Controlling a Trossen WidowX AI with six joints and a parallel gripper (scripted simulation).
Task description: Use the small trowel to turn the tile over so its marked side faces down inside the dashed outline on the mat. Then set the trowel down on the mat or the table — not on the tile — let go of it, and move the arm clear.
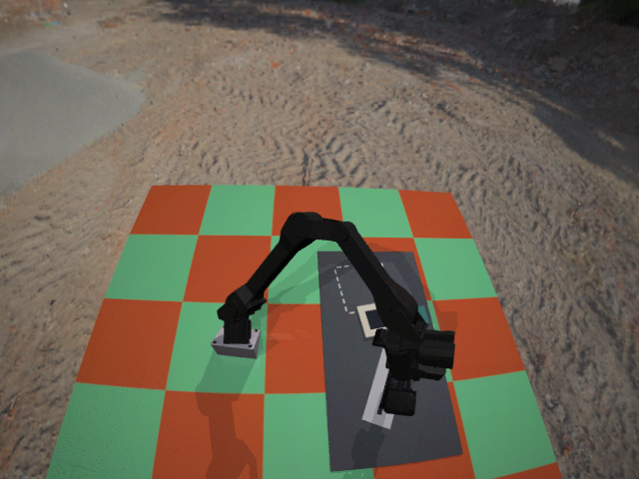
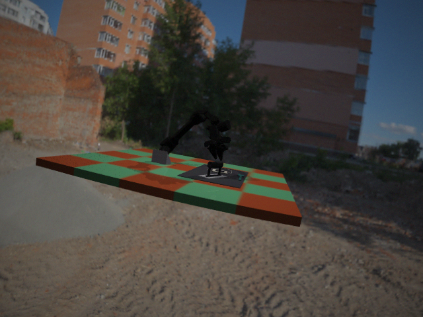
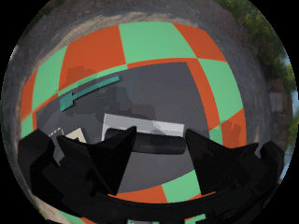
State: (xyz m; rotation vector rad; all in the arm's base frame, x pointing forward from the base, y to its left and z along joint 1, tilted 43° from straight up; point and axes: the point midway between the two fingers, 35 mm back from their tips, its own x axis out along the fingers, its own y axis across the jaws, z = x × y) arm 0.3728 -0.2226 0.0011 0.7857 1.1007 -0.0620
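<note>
The grey trowel (image 1: 374,399) (image 3: 145,123) lies flat on the mat, its black bar handle raised above the plate. My gripper (image 2: 218,158) (image 3: 161,131) is open and empty, pointing down just above the handle. In the wrist view the handle lies crosswise between the two fingertips; the fingers are hidden in the top view. The cream tile (image 1: 363,323) (image 3: 75,135) lies flat with its dark square mark up, at the near edge of the dashed outline (image 1: 339,288) (image 3: 55,132). My arm hides part of the tile and outline in the top view.
A teal T-shaped tool (image 1: 422,313) (image 2: 240,177) (image 3: 91,91) lies near the mat's far side from the base. The dark mat (image 1: 345,438) (image 2: 191,174) lies on the green and orange checkered table (image 1: 294,422). The arm's grey base (image 1: 235,349) (image 2: 159,156) stands left of the mat.
</note>
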